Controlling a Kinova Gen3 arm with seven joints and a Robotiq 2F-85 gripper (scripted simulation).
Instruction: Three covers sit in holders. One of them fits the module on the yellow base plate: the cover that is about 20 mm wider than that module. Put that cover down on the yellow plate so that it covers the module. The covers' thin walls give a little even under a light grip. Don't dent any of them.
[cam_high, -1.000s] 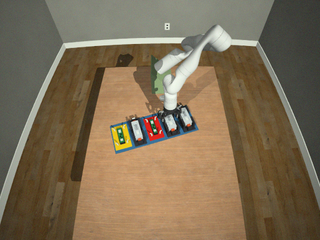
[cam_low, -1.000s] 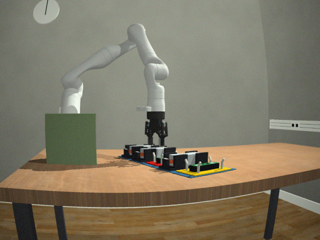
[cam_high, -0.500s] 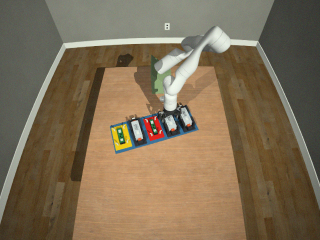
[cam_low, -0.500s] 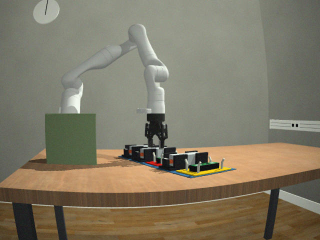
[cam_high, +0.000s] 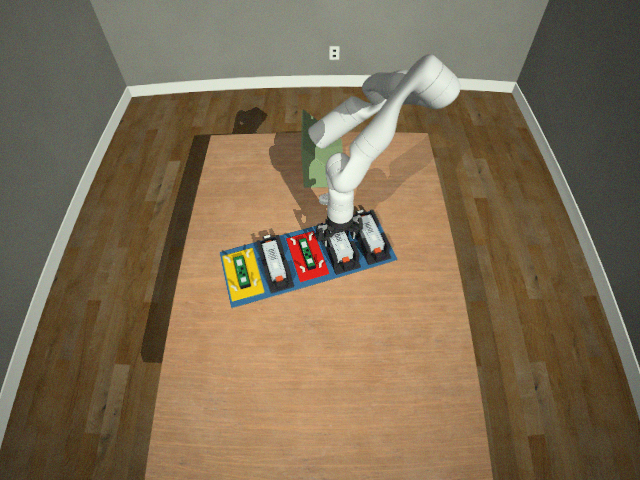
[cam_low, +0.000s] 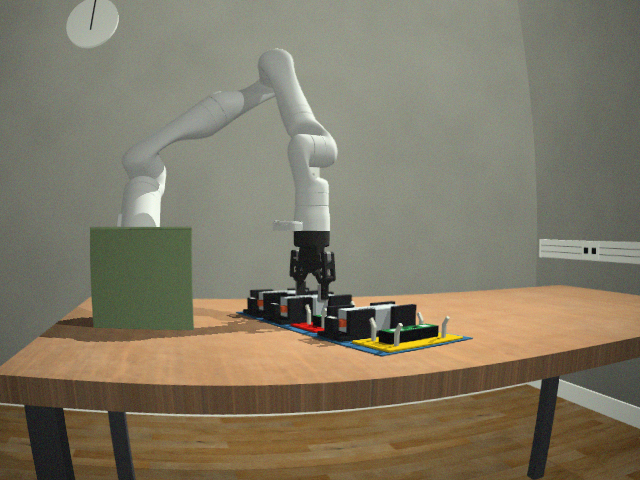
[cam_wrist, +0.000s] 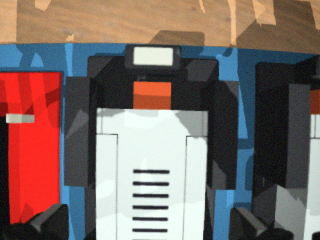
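Observation:
A green module (cam_high: 240, 271) sits on the yellow base plate (cam_high: 241, 274) at the left end of the blue mat. Three white covers rest in black holders: the left one (cam_high: 275, 259) beside the yellow plate, the middle one (cam_high: 341, 250), and the right one (cam_high: 373, 236). My gripper (cam_high: 338, 230) is open and low over the far end of the middle cover, with one finger on each side of it. In the wrist view the middle cover (cam_wrist: 151, 175) fills the centre, and my fingertips show at the bottom corners, apart from its walls.
A red plate (cam_high: 308, 253) with a second green module lies between the left and middle covers. A green box (cam_low: 140, 277) stands at the back of the table by the arm's base. White pegs ring the yellow plate (cam_low: 408, 341).

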